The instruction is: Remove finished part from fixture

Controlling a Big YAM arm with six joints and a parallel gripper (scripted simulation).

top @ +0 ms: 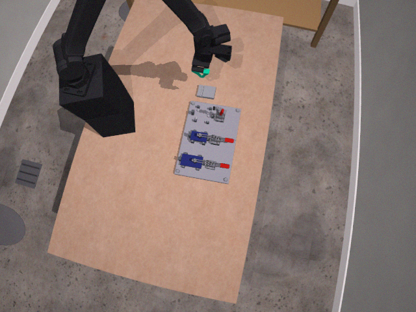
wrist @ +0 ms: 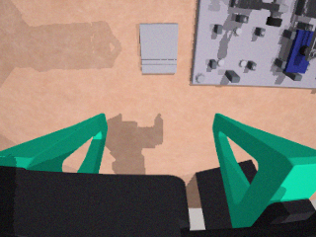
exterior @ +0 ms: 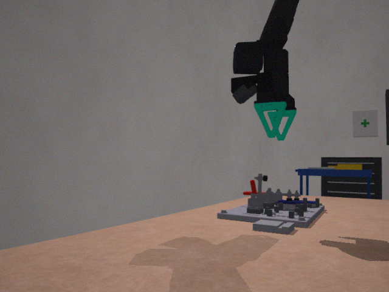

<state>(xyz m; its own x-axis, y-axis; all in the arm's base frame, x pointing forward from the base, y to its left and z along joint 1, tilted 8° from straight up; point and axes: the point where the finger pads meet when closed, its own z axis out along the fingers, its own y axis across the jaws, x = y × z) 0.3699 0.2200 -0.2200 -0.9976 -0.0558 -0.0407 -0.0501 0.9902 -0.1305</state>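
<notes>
Finished part: a flat gray block (top: 207, 92) (exterior: 268, 225) (wrist: 159, 43) with a thin straight slot cut across it near one end, on its 9 o'clock side from the top.
Where it is: flat on the counter (top: 144, 218) (exterior: 94, 260) (wrist: 74, 99), just beside the fixture plate (top: 205, 174) (exterior: 234, 213) (wrist: 202, 49), at the plate's 12 o'clock from the top.
Pincer: wide open with nothing in it, its green fingers up in the air, at the block's 12 o'clock from the top.
Blue blanks: the near one (top: 198, 136) and the far one (top: 190, 160) sit on the plate, each under a clamp with a red handle lying down.
Top clamp: its red handle (top: 221, 112) (exterior: 253, 186) stands up.
Sign: a pale square (exterior: 356, 130) with a green plus, on the wall at 3 o'clock in the outside view.
Counter top: light orangey tan, with soft dark shadows.
Room: gray walls, a spotty gray floor (top: 302, 201), and a blue table (exterior: 332, 172) by dark drawers (exterior: 375, 185) at 3 o'clock outside.
</notes>
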